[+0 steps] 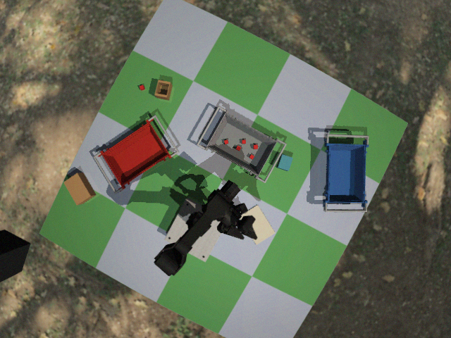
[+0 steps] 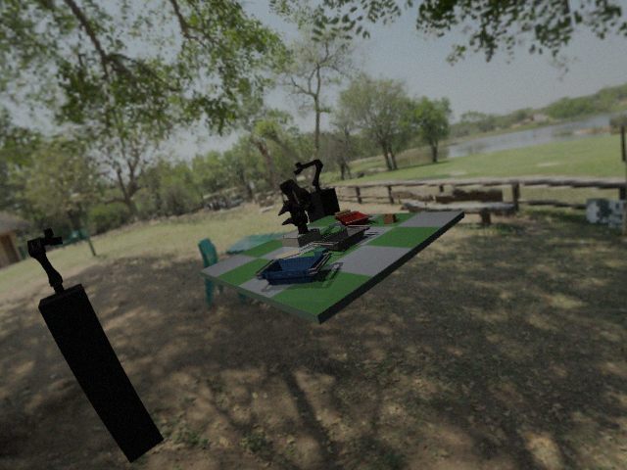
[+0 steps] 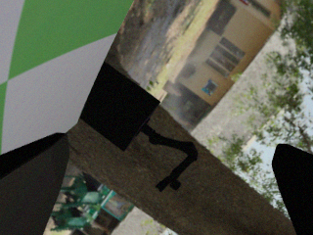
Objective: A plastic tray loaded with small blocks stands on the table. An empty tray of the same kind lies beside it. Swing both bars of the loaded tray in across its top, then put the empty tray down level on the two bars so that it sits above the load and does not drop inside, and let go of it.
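Note:
The loaded grey tray (image 1: 266, 154) (image 2: 345, 239) stands mid-table with several small red blocks (image 1: 238, 148) on its floor. Its left bar (image 1: 208, 126) and right bar (image 1: 275, 162) are both swung out beyond its ends. Two empty trays stand apart from it: a blue tray (image 1: 346, 170) (image 2: 293, 271) at the right and a red tray (image 1: 134, 154) (image 2: 354, 218) at the left, both upright with bars out over their ends. My gripper (image 1: 249, 238) (image 2: 281, 218) (image 3: 176, 151) is open and empty, raised above the table in front of the grey tray and pointing away from all trays.
A teal block (image 1: 285, 162) lies close beside the grey tray's right bar. A cream slab (image 1: 264, 227) lies near the arm's base. An orange-brown block (image 1: 79, 188) is by the red tray. A small open brown box (image 1: 163, 89) and one loose red block (image 1: 141, 87) are at the upper left.

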Robot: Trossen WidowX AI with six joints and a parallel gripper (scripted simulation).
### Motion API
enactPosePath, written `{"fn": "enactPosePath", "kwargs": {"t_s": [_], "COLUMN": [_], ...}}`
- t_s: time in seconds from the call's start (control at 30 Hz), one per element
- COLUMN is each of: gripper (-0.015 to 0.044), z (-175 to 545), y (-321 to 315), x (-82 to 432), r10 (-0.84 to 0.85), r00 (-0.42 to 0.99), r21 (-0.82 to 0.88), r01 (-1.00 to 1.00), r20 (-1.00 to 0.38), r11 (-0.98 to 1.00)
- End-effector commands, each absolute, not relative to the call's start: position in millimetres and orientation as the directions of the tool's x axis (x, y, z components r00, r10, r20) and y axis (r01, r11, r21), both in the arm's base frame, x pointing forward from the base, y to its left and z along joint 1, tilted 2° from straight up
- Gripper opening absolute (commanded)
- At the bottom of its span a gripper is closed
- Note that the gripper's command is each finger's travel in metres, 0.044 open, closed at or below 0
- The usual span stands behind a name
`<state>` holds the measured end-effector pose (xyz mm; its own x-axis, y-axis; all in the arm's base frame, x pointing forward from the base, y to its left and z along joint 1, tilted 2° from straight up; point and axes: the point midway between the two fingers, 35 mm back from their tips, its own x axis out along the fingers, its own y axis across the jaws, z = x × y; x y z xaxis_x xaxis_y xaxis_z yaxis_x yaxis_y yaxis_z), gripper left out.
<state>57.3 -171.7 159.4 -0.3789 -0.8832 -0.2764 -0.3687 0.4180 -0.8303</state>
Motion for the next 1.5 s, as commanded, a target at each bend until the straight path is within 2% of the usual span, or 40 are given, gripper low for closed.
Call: {"fn": "enactPosePath", "kwargs": {"t_s": [0.0,0.23,0.37,0.63,0.87,1.07,1.47], "gripper": [0.0374,0.019,0.0087,0.0087,0.0087,0.0087,0.0087], "z": [159.4,159.2,152.4,125.5,95.4,71.7,59.6], "y": [-171.7,-172.0,-175.7,-183.0,-191.0,-199.9,-200.5], "x": [57.3,58.7,89.5,184.1,279.9,352.3,355.3], "r10": [-0.883,-0.88,-0.797,-0.518,-0.224,-0.001,0.006], "r00": [-0.379,-0.381,-0.404,-0.34,-0.165,0.016,0.022], "r21": [-0.83,-0.829,-0.775,-0.535,-0.239,0.001,0.008], "r01": [-0.369,-0.364,-0.268,-0.047,0.078,0.111,0.111], "r20": [-0.276,-0.284,-0.449,-0.785,-0.961,-1.0,-1.0], "r11": [0.418,0.425,0.572,0.843,0.968,0.994,0.994]}}
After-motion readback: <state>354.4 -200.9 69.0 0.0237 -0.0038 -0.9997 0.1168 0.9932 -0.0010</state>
